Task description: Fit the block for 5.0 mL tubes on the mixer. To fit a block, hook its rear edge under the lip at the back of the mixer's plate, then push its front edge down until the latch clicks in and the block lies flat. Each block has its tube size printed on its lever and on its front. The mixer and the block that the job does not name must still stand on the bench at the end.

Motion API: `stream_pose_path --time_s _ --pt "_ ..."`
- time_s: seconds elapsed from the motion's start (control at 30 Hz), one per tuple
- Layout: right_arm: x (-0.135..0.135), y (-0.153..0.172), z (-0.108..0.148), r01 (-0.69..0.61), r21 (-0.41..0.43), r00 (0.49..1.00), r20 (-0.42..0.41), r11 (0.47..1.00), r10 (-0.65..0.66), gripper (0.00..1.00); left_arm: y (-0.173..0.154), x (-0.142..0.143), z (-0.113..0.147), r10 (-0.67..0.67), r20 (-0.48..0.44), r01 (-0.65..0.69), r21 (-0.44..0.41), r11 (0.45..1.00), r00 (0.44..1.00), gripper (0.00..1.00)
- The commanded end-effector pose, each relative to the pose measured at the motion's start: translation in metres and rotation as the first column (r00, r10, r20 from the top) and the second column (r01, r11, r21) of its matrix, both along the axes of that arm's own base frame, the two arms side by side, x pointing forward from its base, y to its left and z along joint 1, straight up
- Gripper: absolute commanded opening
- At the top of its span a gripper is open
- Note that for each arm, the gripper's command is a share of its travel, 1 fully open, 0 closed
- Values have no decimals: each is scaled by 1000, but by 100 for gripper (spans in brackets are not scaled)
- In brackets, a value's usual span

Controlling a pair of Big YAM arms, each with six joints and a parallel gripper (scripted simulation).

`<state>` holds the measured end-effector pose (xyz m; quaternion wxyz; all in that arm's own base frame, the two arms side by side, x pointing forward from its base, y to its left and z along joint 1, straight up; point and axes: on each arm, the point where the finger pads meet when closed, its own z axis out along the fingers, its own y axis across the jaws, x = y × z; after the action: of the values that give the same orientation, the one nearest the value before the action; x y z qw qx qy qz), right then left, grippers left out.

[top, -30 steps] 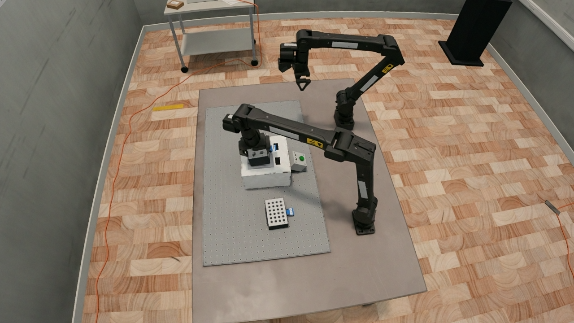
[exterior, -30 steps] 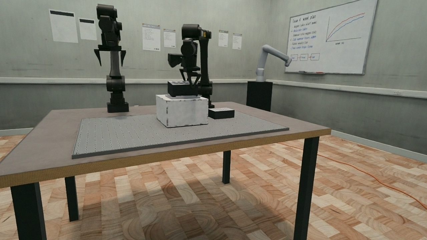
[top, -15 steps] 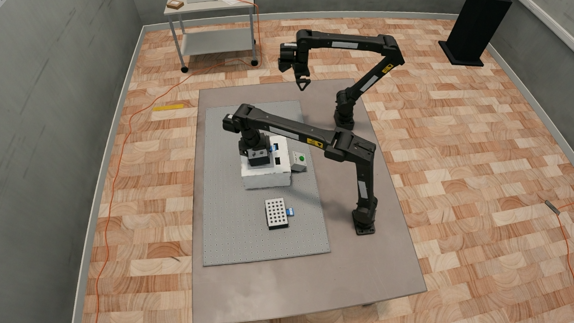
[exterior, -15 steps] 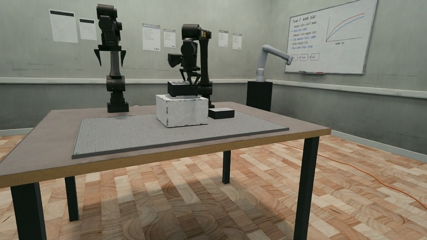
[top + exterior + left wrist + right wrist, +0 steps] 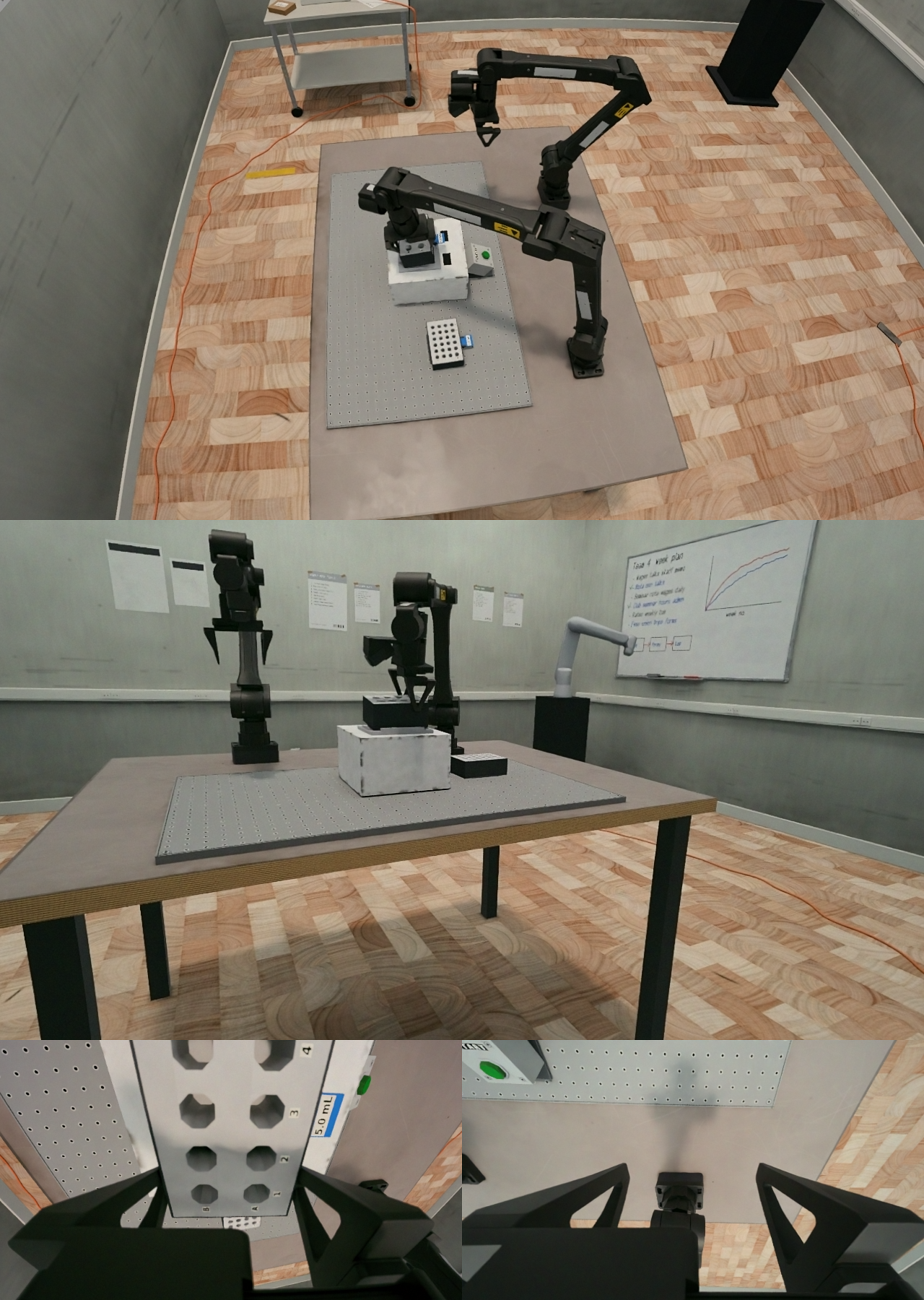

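While the left claw [image 5: 411,694] [image 5: 230,1170] is clenching the 5.0 mL block [image 5: 416,253] [image 5: 395,712] [image 5: 231,1137] across its long sides near one end, the block is sitting over the plate [image 5: 445,261] [image 5: 388,730] of the white mixer [image 5: 429,289] [image 5: 394,759], its blue lever [image 5: 440,238] [image 5: 328,1115] showing beside it. Whether its rear edge is hooking under the lip or its front is lying fully flat, the views are leaving unclear. Its body is looking stiff and moderately heavy, hardly fragile, with smooth sides that may be slipping if squeezed off-centre; gripping low on the two long walls, clear of the lever, is seeming best, and pressing on the front edge is probably needing a firm push. Meanwhile the right claw [image 5: 487,136] [image 5: 239,646] [image 5: 692,1170] is waiting released, holding nothing, and the other block [image 5: 445,342] [image 5: 479,765] [image 5: 242,1223] is resting on the pegboard [image 5: 381,375] [image 5: 258,817] [image 5: 72,1094] [image 5: 642,1069], well apart from the claws.
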<state>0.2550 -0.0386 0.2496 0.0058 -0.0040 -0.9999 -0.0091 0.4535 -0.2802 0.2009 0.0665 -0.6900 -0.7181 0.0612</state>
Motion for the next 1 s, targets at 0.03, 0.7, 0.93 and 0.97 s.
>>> stream_pose_path --time_s 0.03,0.7,0.93,0.97 --pt "11 -4 15 13 -8 999 35 1000 -13 100 -8 23 48 9 97 -2 -67 998 995 0" --pt "12 -5 18 14 -9 999 41 1000 -13 100 -10 -1 28 -8 47 9 -29 1000 999 0" --pt "7 -4 10 14 -6 1000 21 1000 -13 100 -7 -6 22 -20 29 21 -21 1000 999 0" --pt "6 -4 8 14 -6 1000 17 1000 -13 100 -6 -6 20 -24 26 25 -20 999 999 0"
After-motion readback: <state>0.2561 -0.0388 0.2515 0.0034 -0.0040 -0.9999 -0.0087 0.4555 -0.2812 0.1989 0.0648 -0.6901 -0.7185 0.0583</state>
